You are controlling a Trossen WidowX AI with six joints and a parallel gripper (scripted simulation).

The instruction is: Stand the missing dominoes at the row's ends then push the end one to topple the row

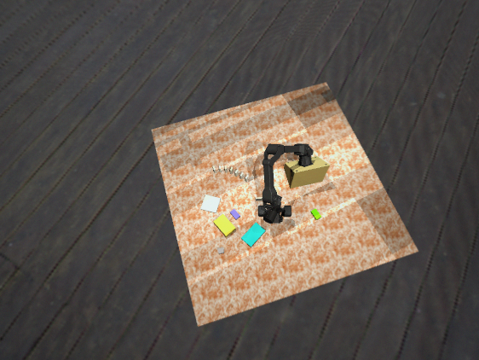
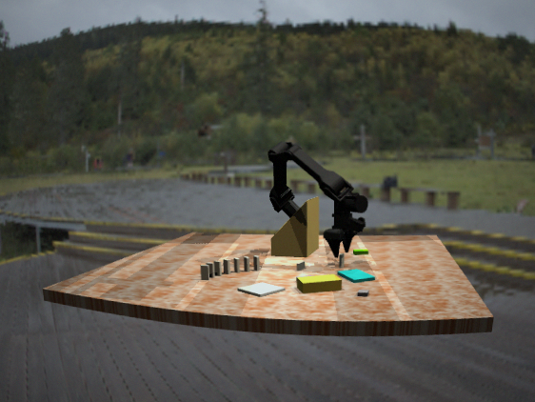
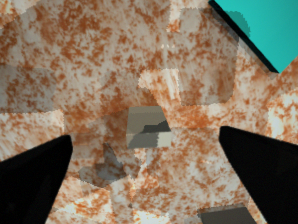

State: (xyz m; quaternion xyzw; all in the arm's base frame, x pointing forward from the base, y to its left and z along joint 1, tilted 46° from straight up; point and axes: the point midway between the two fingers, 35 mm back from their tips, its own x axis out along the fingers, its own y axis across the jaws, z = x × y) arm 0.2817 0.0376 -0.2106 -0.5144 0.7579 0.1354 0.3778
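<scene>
Several grey-beige dominoes [image 1: 231,170] [image 2: 227,266] stand in a curved row left of the arm's base. My gripper [image 2: 341,254] [image 3: 147,137] is open and points down, its fingertips either side of the top of a lone upright domino [image 2: 341,261] [image 3: 145,116]. Nothing is gripped. The upright domino is hidden under the gripper in the top view. Another loose domino [image 1: 258,199] [image 2: 300,266] [image 3: 227,215] lies low on the table, between the row and my gripper; the arm partly covers it in the top view.
A cyan slab [image 1: 253,235] [image 2: 356,275] [image 3: 270,30] lies close to the gripper. A yellow block [image 1: 224,225] [image 2: 318,284], purple block [image 1: 234,214], white slab [image 1: 210,203] [image 2: 261,289] and small grey block [image 1: 221,250] [image 2: 363,293] lie nearby. A green block [image 1: 315,214] [image 2: 361,251] lies on the other side.
</scene>
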